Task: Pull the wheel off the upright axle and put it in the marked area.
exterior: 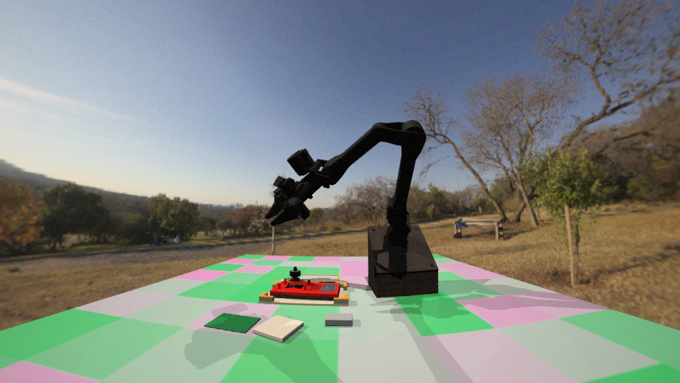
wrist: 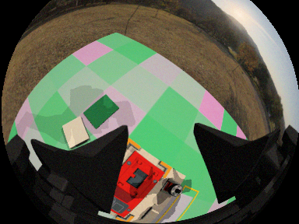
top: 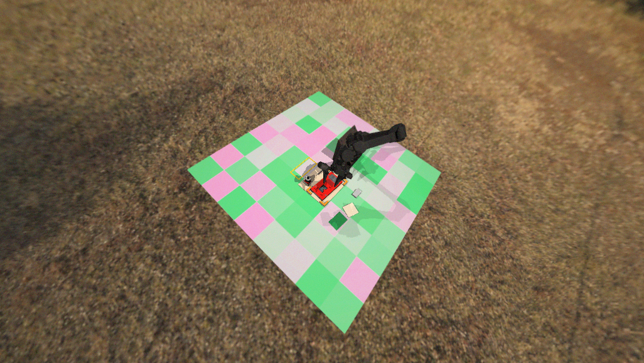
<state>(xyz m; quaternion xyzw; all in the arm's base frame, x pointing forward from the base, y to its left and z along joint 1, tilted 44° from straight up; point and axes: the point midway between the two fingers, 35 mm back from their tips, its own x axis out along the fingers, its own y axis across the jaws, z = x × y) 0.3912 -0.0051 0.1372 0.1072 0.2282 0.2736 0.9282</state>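
The wheel (top: 308,179) (exterior: 295,272) (wrist: 176,189) is small and dark and sits on its upright axle, beside a red panel (exterior: 304,291) (wrist: 149,168). The axle is mostly hidden by the wheel. The marked area (top: 299,164) (exterior: 339,277) (wrist: 191,189) is a thin yellow outline on the table, right beside the wheel's side of the board. My gripper (top: 330,184) (exterior: 270,220) (wrist: 162,129) is open with nothing between its fingers. It hangs tilted, high above the board, touching nothing.
The red panel lies on a cream base (exterior: 304,301) with orange corner brackets. A dark green tile (top: 338,220) (exterior: 232,323) (wrist: 101,111), a cream tile (top: 350,209) (exterior: 278,328) (wrist: 75,132) and a grey block (top: 356,193) (exterior: 339,319) lie on the table near the board.
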